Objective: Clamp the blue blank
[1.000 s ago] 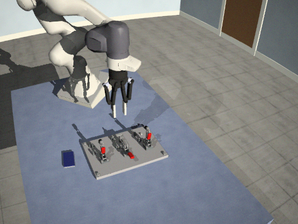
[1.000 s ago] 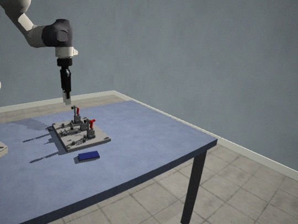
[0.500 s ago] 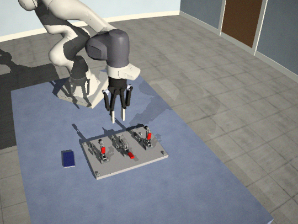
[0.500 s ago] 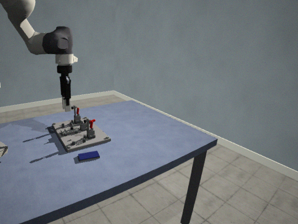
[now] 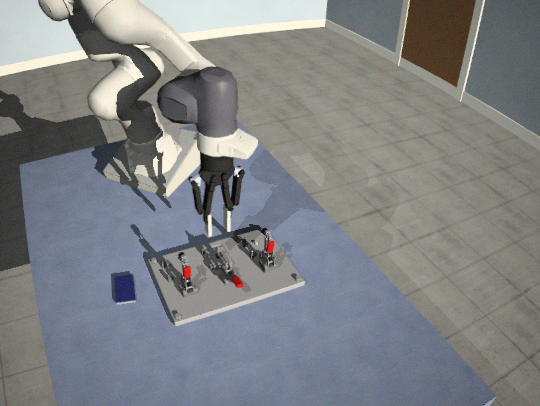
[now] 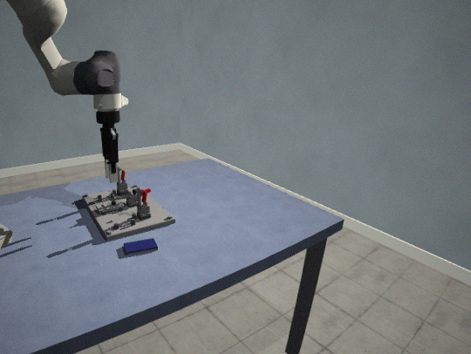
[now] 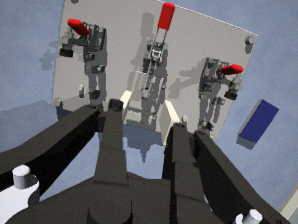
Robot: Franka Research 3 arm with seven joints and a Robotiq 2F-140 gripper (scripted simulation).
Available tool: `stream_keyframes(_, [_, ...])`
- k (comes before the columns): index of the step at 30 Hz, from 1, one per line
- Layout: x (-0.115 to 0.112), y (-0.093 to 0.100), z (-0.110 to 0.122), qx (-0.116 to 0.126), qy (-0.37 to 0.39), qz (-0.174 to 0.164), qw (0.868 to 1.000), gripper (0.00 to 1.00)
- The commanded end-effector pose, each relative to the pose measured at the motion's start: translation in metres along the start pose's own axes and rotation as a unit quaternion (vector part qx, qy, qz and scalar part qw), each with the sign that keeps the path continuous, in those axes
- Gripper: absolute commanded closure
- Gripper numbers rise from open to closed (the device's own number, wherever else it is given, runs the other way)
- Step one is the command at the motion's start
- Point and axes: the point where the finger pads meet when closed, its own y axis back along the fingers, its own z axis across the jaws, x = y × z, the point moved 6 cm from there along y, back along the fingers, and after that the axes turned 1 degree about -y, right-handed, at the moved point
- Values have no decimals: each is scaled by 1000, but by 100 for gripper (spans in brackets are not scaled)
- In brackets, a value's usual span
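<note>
Blank (image 5: 124, 288) (image 6: 139, 246) (image 7: 260, 121) out on the counter (image 5: 300, 360) (image 6: 218, 244) (image 7: 30, 75), left of the fixture plate (image 5: 215, 300) (image 6: 161, 218) (image 7: 122, 25) in the top view, lower right in the wrist view: blue face up, lying flat, in no nest, apart from the plate. And now to the jaws (image 5: 219, 231) (image 6: 112, 176)! Partly spread, pointing down by the plate's upper edge in the top view, with nothing pinched. At lower centre of the wrist view, seen to either side of the middle nest; contact there impossible to tell.

Over to the clamps: outer red handles (image 5: 187, 272) (image 5: 270, 247) (image 6: 145, 196) (image 6: 123, 175) (image 7: 231, 70) (image 7: 78, 27) standing up, left and right in the top view. Between them, the middle red handle (image 5: 237, 282) (image 6: 148, 190) (image 7: 166, 16) laid low, toward the lower side of the plate in the top view. Past dead centre or not? Too small to tell. Beneath that clamp's bar, a grey part (image 7: 137, 90), apparently in the middle nest; slot not clearly visible.

Position of the jaws (image 5: 219, 232) (image 6: 112, 180) relative to the desk (image 5: 300, 345) (image 6: 227, 205) (image 7: 30, 82), compared with the two preceding stages. The jaws have descended at each stage and now stand nearer the desk's surface. Over the latter interval they have also shifted slightly away from the desk's edge at the arm's base, toward the opposite end edge. The dark wrist housing (image 5: 217, 102) (image 6: 102, 74) has come down with them. The arm's shadow (image 5: 280, 205) has moved in the top view, also away from the base-end edge.
</note>
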Motion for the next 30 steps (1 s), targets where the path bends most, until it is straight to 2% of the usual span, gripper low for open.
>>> stream_keyframes(1, [27, 1, -1, 4, 1, 3, 1000, 72])
stream_keyframes(5, [71, 1, -2, 4, 1, 3, 1000, 72])
stream_keyframes(7, [71, 1, -2, 4, 1, 3, 1000, 72])
stream_keyframes(10, [98, 1, -2, 4, 1, 3, 1000, 72])
stream_keyframes(13, [115, 1, -3, 4, 1, 3, 1000, 72])
stream_keyframes(24, [120, -4, -3, 4, 1, 3, 1000, 72])
stream_keyframes(30, [120, -28, -3, 4, 1, 3, 1000, 72])
